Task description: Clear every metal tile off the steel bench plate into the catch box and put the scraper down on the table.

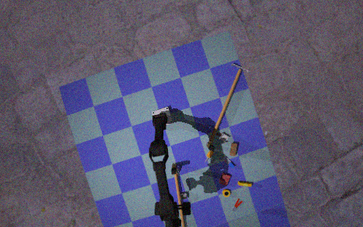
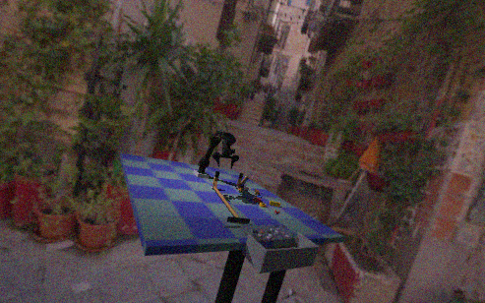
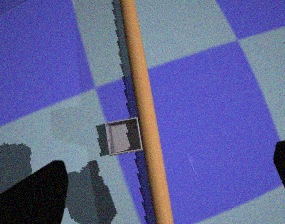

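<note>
The long scraper (image 1: 178,184) (image 2: 225,201) (image 3: 143,90) lies on the table, its wooden handle running lengthwise; its dark wide blade (image 2: 239,220) is beside the catch box. My gripper (image 1: 173,208) (image 2: 226,162) (image 3: 176,163) is open and empty, above the table, with the handle passing below between its spread fingers in the wrist view. The grey catch box (image 2: 280,260) hangs at the table's end, with several small metal pieces (image 2: 272,233) inside its rim. The bench plate cannot be told apart clearly. A small square rimmed metal piece (image 1: 185,195) (image 3: 124,136) lies beside the handle.
Another long wooden-handled tool (image 1: 230,96) lies to the right. Near it are a brown block (image 1: 234,148), a red block (image 1: 224,179), a yellow tool (image 1: 245,183) (image 2: 274,203), a yellow ring (image 1: 227,192) and a red clip (image 1: 238,203). The checkered table (image 1: 105,147) (image 2: 170,212) carries them.
</note>
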`<state>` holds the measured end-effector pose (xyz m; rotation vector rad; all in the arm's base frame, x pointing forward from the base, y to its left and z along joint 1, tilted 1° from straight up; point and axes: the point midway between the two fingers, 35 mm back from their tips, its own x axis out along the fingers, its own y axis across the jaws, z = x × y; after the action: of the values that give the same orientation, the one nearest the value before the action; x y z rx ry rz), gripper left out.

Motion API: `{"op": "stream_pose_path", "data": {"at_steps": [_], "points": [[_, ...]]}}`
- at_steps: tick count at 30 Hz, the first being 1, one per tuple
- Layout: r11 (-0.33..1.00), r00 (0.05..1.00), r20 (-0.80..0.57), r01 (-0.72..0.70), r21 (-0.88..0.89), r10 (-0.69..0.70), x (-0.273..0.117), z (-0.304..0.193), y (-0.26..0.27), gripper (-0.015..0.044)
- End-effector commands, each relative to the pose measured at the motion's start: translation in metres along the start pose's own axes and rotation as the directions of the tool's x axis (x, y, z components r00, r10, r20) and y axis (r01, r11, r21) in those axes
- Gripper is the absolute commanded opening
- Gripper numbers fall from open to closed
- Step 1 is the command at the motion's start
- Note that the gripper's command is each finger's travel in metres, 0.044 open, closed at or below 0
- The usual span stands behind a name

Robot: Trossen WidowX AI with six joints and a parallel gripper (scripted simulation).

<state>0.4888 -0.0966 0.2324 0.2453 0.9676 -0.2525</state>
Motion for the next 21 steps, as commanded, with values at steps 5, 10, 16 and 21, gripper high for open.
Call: {"op": "stream_pose_path", "data": {"at_steps": [5, 10, 16, 21], "points": [[1.000, 0.998, 0.063, -0.022, -0.015, 0.023, -0.030, 0.002, 0.001, 0.0440], [0.999, 0.994, 0.101, -0.032, -0.024, 0.034, -0.047, 0.001, 0.001, 0.0440], [0.998, 0.988, 0.145, -0.044, -0.035, 0.048, -0.068, 0.000, 0.002, 0.0440], [0.998, 0.981, 0.182, -0.052, -0.045, 0.060, -0.085, -0.003, 0.002, 0.0440]]}}
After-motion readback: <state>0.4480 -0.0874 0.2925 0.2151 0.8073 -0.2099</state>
